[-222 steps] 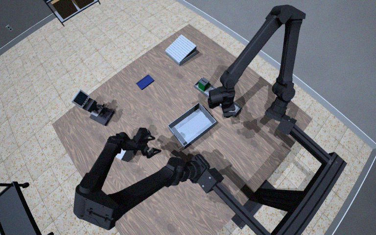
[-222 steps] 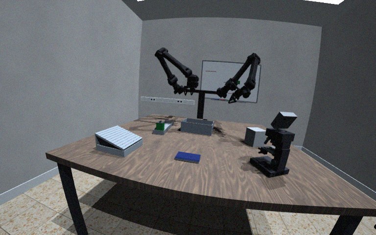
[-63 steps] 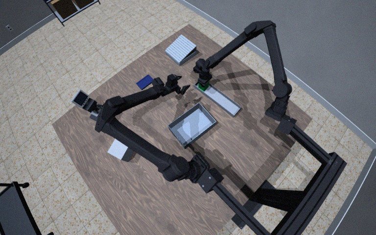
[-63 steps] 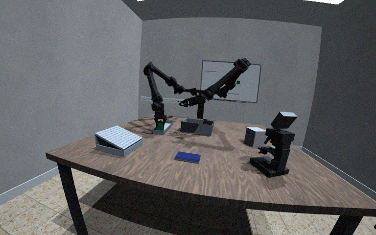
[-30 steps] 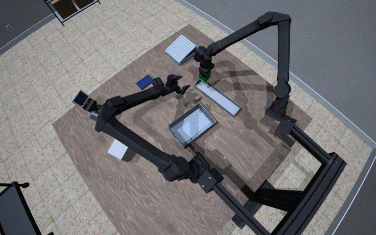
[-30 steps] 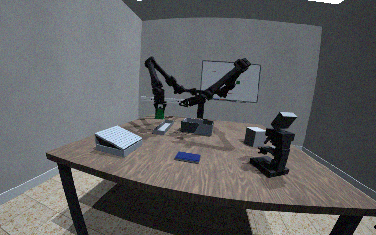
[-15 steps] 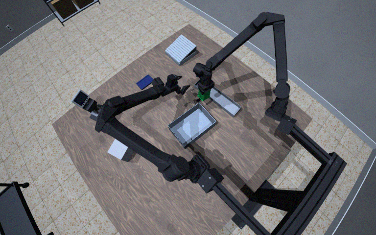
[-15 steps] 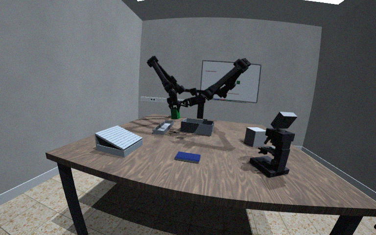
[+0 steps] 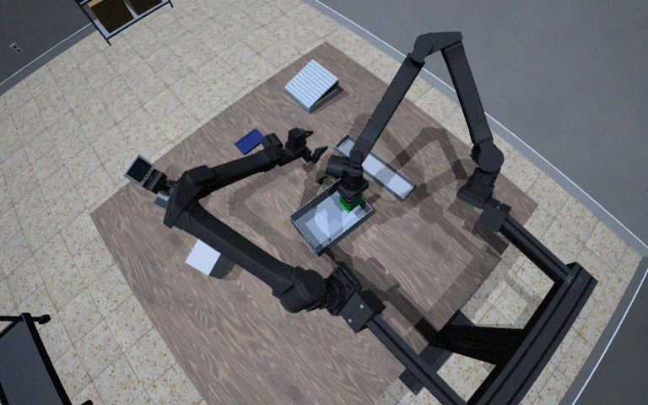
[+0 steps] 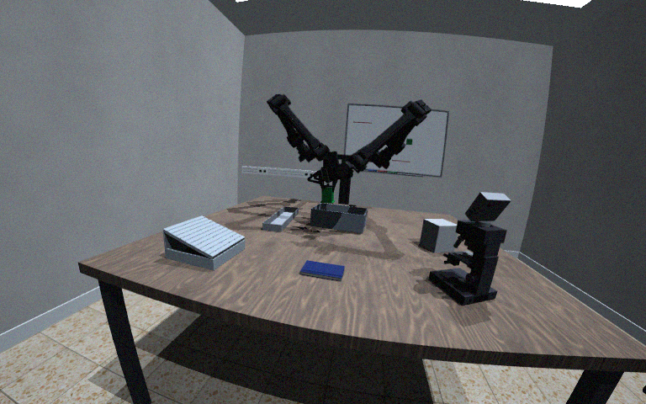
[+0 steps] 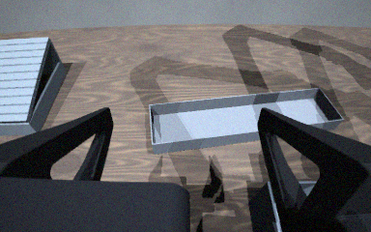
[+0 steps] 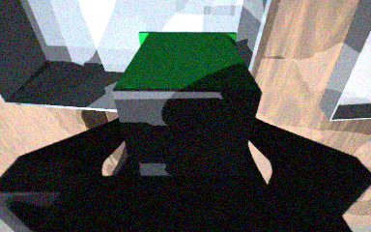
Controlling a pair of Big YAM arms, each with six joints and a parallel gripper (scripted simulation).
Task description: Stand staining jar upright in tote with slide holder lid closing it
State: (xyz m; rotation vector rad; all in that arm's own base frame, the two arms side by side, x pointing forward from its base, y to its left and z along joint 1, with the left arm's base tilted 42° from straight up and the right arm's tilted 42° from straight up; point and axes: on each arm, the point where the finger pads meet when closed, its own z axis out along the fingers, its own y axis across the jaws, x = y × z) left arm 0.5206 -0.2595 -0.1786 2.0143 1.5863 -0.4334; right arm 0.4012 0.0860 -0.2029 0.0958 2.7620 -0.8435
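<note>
Wood-grained tabletop (image 9: 267,191) (image 10: 362,295) (image 11: 111,72), standing on a pale speckled tile floor (image 9: 56,119) (image 10: 35,352), supports the grey tote (image 9: 346,232) (image 10: 338,220) (image 11: 276,213) and, apart from it, the long shallow tray (image 9: 386,176) (image 10: 281,225) (image 11: 208,123) (image 12: 355,72). Your right gripper (image 9: 351,193) (image 10: 327,184) (image 12: 186,115) pinches the green staining jar (image 9: 351,202) (image 10: 327,194) (image 12: 185,63) between its fingers, one at either side of the upper part, with the green body projecting beyond the tips. The jar appears upright in the exterior view, raised above the tabletop at the tote's tray-side end; you cannot tell whether its base lies wholly within the walls. Your left gripper (image 9: 318,141) (image 10: 313,178) (image 11: 185,116) is spread wide with nothing between its fingers, well apart from the jar; through the gap its wrist camera shows tabletop and part of the tray. Note the obscured regions: the right gripper covers the jar's top in the top view, and deep shadow blackens the fingers and the jar's upper part in the right wrist view, so finger contact is hard to trace. The slide holder and its lid cannot be made out separately. In the left wrist view, the tote is cut off at the lower edge and partly covered by a finger.
</note>
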